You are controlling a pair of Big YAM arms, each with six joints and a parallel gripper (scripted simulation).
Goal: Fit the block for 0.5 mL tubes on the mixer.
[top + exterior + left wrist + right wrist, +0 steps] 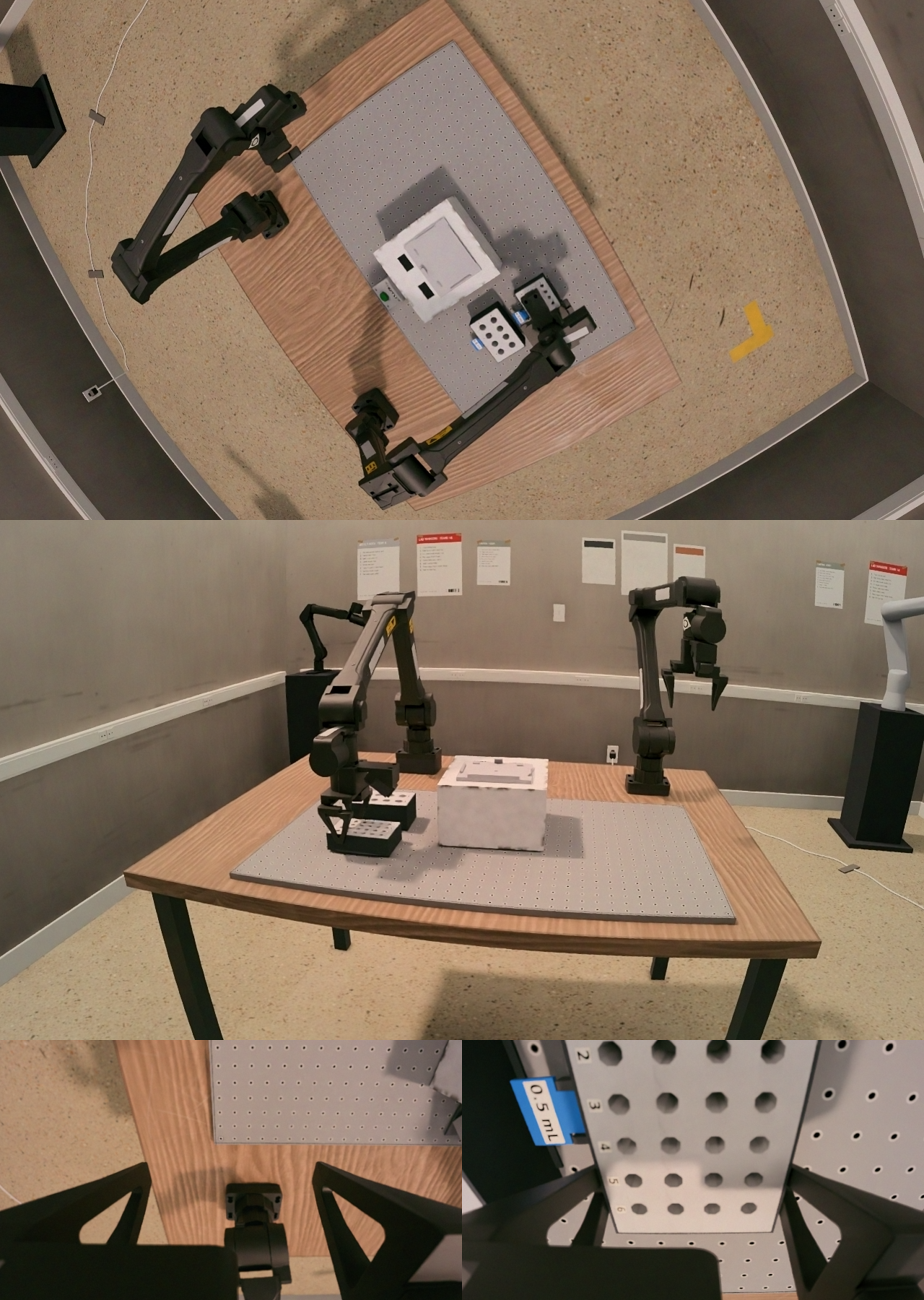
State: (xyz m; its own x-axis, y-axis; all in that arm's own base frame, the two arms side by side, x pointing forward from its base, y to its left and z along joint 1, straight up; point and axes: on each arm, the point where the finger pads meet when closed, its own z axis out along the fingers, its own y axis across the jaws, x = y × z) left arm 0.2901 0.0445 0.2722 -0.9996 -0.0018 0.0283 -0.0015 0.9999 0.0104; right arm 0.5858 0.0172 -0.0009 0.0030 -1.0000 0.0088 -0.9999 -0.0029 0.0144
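The 0.5 mL block (549, 292) (368, 844) (693, 1123) has a white top with small holes, black sides and a blue lever (543, 1110) reading "0.5 mL". It appears to rest flat on the perforated board. My right gripper (694, 1168) is shut on this block, one finger against its lever side and one against the opposite side. The white mixer (426, 310) (491, 817) stands beside it, its grey plate (445, 252) (494, 773) bare. My left gripper (692, 707) (232, 1171) is open and empty, high above the table near its own base.
The other block (497, 334) (403, 814), with larger holes and a blue lever, stands between the 0.5 mL block and the arms' side of the table, close to the right arm. A small panel with a green button (384, 297) sits at the mixer's front. Its tube size is unreadable here.
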